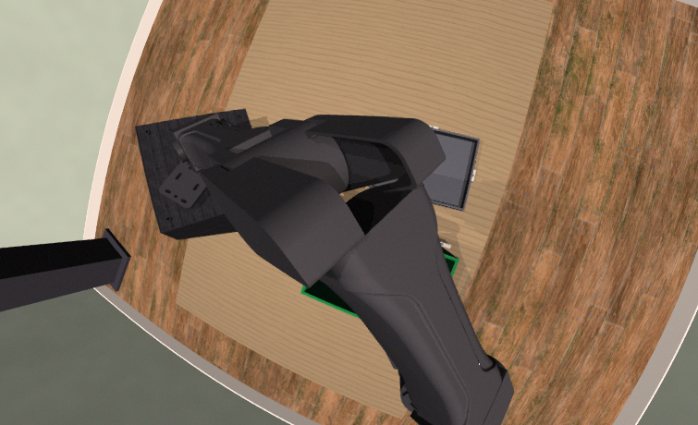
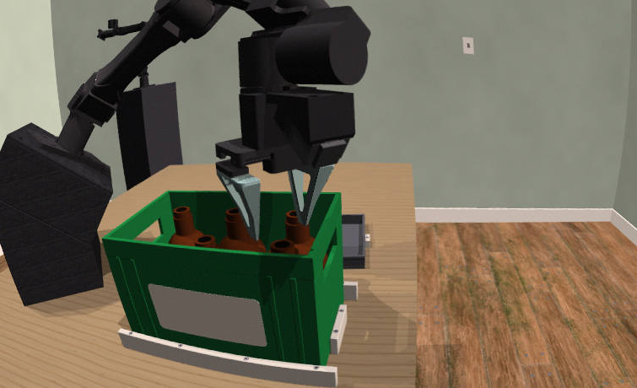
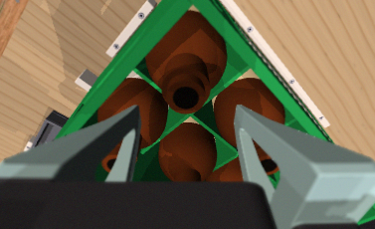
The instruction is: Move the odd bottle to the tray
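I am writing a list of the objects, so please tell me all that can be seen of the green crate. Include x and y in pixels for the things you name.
The green crate (image 1: 331,305) (image 2: 210,299) (image 3: 128,57) looks like molded plastic: an open-topped box, upright on the wooden table. The exterior view shows upright ribs and a blank pale panel on its long side, and cut-out handholds in its end walls. Inside, thin green dividers form compartments; five brown bottles stand there. Light strips lie along its foot; whether they touch it is not certain.

I'd take this for a bare robot lab: a black arm (image 1: 425,316) (image 2: 135,55) bolted to a dark pedestal (image 1: 153,182) (image 2: 45,217) beside a wooden desk (image 1: 394,57) (image 2: 383,192), with white strips (image 2: 229,356) (image 3: 292,82) screwed down around a green crate (image 1: 330,305) (image 2: 214,260) (image 3: 118,65). Plain green walls (image 2: 528,120) and a plank floor (image 1: 605,211) (image 2: 528,288) surround it.
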`<state>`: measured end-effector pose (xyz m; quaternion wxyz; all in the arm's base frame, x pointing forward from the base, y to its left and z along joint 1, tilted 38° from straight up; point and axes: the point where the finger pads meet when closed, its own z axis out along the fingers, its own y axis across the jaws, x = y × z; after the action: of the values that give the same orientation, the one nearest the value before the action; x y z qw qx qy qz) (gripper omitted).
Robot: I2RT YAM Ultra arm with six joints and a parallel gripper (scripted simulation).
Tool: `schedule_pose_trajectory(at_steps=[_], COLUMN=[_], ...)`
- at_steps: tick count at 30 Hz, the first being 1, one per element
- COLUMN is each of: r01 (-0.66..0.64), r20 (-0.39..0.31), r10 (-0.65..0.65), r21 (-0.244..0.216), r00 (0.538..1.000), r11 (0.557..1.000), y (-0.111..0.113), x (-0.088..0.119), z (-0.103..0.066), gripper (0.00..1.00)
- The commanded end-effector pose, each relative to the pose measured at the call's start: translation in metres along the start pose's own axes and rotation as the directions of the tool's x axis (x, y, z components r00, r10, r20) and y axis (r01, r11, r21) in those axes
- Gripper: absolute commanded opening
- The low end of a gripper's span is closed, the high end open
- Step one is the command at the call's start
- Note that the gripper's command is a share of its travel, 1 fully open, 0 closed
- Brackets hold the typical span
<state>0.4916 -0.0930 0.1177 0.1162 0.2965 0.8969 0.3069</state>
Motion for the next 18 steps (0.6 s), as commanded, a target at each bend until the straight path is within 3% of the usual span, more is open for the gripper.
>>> schedule_pose_trajectory(at_steps=[1, 18], r01=[-0.005, 0.002], r20=[0.026, 0.041], r10=[0.005, -0.002], r21=[0.001, -0.003], r00=[1.0, 0.999], r11=[1.0, 1.0], y=[-0.0049, -0.0026], x=[-0.0105, -0.0146], z=[-0.0087, -0.0052], gripper=[0.61, 0.61])
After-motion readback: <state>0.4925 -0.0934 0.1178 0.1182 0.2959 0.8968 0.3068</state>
